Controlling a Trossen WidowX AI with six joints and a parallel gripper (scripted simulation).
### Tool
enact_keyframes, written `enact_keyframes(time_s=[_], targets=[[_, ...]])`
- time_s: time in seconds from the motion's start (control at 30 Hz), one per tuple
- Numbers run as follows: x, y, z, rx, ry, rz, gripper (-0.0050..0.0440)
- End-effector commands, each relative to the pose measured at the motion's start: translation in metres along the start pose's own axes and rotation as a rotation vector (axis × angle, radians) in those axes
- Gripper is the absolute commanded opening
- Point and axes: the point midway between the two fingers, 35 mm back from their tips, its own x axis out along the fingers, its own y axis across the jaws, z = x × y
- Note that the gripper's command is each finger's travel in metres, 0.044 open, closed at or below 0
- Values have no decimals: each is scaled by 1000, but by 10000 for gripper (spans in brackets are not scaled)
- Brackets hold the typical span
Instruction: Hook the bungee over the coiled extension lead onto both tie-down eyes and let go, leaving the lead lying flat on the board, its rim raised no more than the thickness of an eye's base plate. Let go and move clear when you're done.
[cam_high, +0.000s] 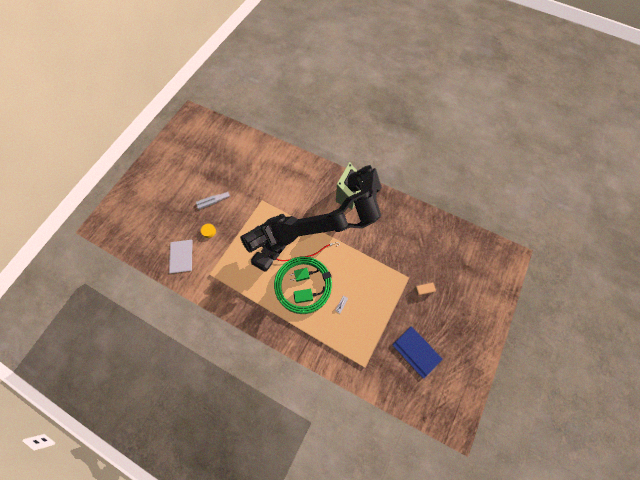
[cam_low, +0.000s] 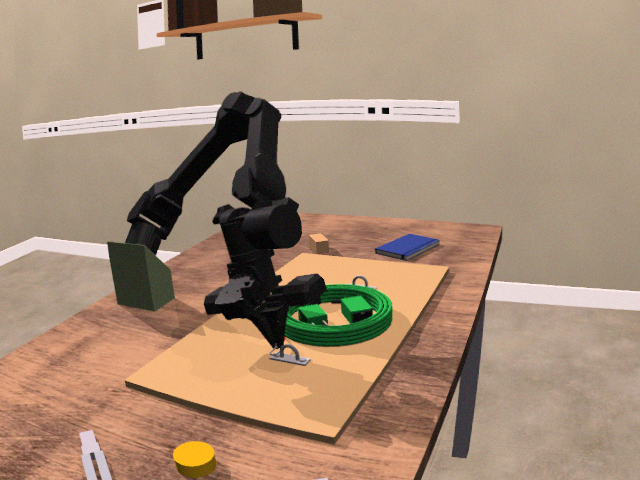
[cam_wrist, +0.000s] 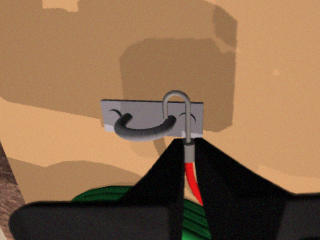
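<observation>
The green coiled extension lead (cam_high: 302, 284) lies flat on the tan board (cam_high: 356, 304), with its two green plugs inside the ring. My gripper (cam_low: 276, 338) is shut on the hook end of the red bungee (cam_high: 305, 254) and points down at the near tie-down eye (cam_low: 290, 355). In the wrist view the grey hook (cam_wrist: 177, 112) overlaps the right side of the eye's arch (cam_wrist: 145, 129) on its plate. I cannot tell whether it is engaged. The bungee's other hook (cam_high: 334, 243) lies loose on the board beside the lead. The far eye (cam_high: 340, 304) stands on the lead's other side.
On the wooden table are a yellow disc (cam_high: 207, 230), a grey plate (cam_high: 180, 256), a grey metal piece (cam_high: 211, 200), a small wooden block (cam_high: 425, 288) and a blue book (cam_high: 416, 351). A green wedge (cam_low: 139, 276) stands by the arm's base.
</observation>
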Motion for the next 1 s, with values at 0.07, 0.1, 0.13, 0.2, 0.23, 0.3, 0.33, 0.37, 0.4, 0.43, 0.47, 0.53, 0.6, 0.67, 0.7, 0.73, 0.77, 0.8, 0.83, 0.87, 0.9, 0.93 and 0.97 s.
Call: enact_keyframes(time_s=[0.07,0.1,0.13,0.2,0.23,0.3,0.33,0.37,0.4,0.43,0.47,0.53,0.6,0.67,0.7,0.73,0.77,0.8,0.83,0.87,0.9,0.93,0.97], targets=[[-5,5,-2,-12,-5,13,-50],[-5,5,-2,-12,-5,13,-50],[-5,5,-2,-12,-5,13,-50],[-5,6,-2,-11,-5,13,-50],[-4,6,-2,-11,-5,13,-50],[-4,6,-2,-11,-5,13,-50],[-4,6,-2,-11,-5,13,-50],[-4,7,-3,-11,-5,13,-50],[-4,7,-3,-11,-5,13,-50],[-4,8,-4,-11,-5,13,-50],[-4,8,-4,-11,-5,13,-50],[-3,10,-5,-11,-5,13,-50],[-3,11,-6,-11,-5,13,-50],[-3,12,-7,-12,-5,13,-50],[-3,13,-7,-12,-5,13,-50],[-3,13,-7,-12,-5,13,-50],[-3,14,-8,-12,-5,13,-50],[-3,12,-7,-12,-5,12,-50],[-3,12,-7,-12,-5,12,-50],[-3,12,-7,-12,-5,12,-50],[-3,11,-6,-11,-5,11,-50],[-2,10,-6,-11,-5,10,-50],[-2,9,-5,-10,-5,9,-50]])
